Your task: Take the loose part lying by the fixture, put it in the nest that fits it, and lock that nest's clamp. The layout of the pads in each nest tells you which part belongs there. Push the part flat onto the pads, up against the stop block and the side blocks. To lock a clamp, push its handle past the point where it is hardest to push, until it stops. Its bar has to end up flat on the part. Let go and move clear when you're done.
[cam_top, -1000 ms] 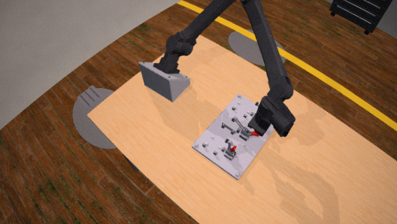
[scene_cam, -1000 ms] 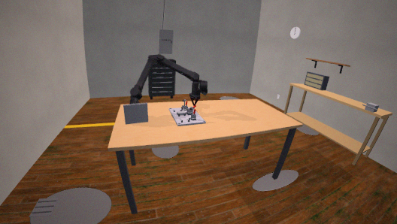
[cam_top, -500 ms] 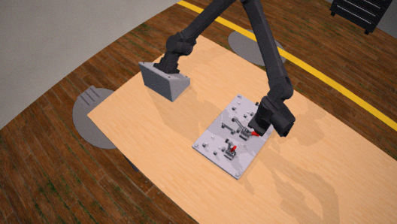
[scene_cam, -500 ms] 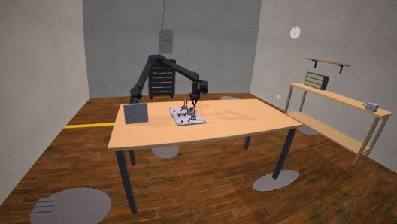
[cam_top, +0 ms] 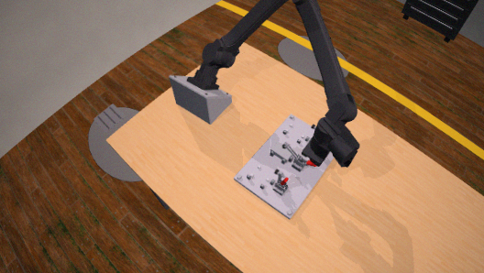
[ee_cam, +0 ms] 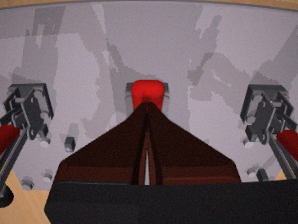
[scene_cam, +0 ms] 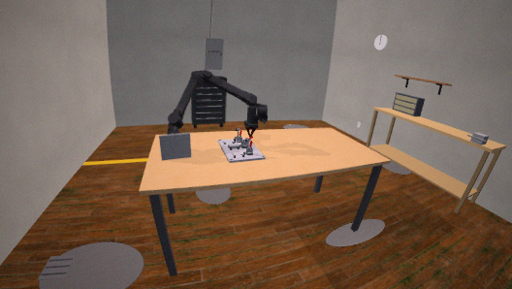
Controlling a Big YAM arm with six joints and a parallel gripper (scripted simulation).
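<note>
Shut claw (cam_top: 313,160) (scene_cam: 250,136) (ee_cam: 147,111) meets 1 red handle (cam_top: 312,163) (ee_cam: 148,90).

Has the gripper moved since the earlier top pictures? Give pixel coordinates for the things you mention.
No clear movement: the gripper (cam_top: 315,161) (scene_cam: 251,136) (ee_cam: 147,111) sits over the same red handle (cam_top: 311,162) (ee_cam: 148,90) on the fixture plate (cam_top: 291,209) (scene_cam: 259,158) (ee_cam: 150,30).
</note>
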